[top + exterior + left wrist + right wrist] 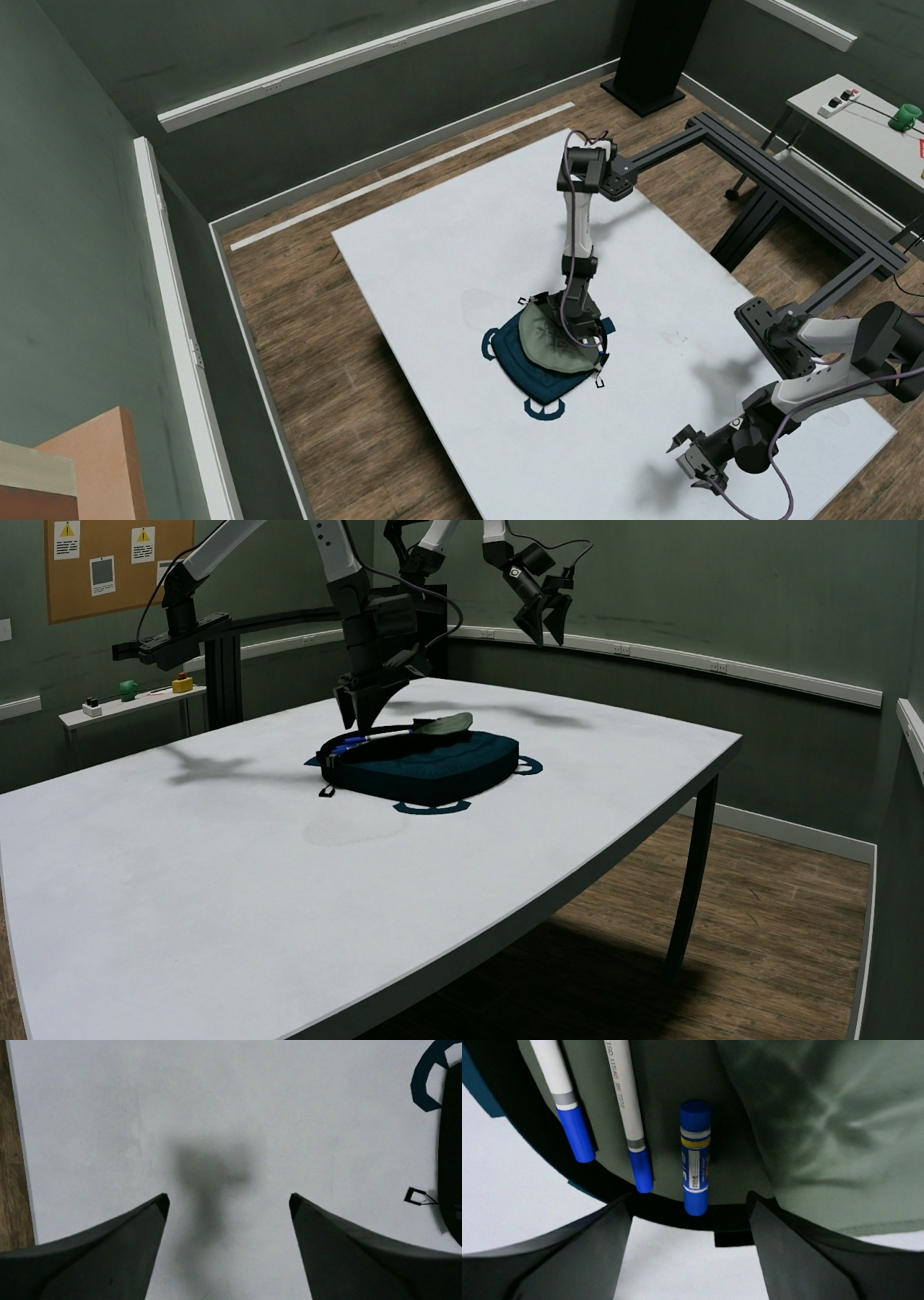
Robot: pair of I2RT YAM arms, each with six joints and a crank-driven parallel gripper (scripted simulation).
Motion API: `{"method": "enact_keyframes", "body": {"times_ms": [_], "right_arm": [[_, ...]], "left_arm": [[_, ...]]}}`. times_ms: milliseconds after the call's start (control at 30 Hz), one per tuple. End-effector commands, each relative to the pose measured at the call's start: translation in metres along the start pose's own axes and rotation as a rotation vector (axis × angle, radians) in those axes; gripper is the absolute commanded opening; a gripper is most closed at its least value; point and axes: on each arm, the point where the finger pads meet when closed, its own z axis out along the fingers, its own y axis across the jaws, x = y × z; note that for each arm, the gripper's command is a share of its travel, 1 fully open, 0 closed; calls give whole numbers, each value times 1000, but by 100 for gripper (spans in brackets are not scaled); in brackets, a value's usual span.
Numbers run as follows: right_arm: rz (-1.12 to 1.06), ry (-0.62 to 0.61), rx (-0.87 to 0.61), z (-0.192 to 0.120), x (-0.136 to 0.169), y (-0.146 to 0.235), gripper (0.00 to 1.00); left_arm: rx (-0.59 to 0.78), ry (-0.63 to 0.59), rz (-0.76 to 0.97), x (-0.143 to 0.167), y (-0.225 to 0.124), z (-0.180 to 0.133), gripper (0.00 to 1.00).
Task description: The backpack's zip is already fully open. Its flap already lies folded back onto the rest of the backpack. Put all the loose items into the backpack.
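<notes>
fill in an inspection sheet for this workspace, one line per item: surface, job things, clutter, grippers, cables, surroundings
surface: white rectangular table top, faint smudges
job things: dark blue fabric backpack, grey-green flap folded back; inside, two white pens with blue caps and a blue cylindrical glue stick
clutter: nothing seen loose on the visible table top
grippers: left gripper open, empty; right gripper open above the backpack, holding nothing
cables: thin purple-grey cables along both arms
surroundings: dark green walls, brown wood floor, white side table with green mug
</notes>
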Motion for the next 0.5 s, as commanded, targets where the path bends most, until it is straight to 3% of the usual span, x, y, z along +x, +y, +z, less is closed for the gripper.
{"method": "enact_keyframes", "body": {"times_ms": [0, 467], "right_arm": [[-1, -20, 17, -23, -10, -3, 82], [-1, -19, 16, -62, -8, -2, 82]], "left_arm": [[0, -15, 3, -6, 0, 0, 90], [0, -15, 3, -6, 0, 0, 90]]}}
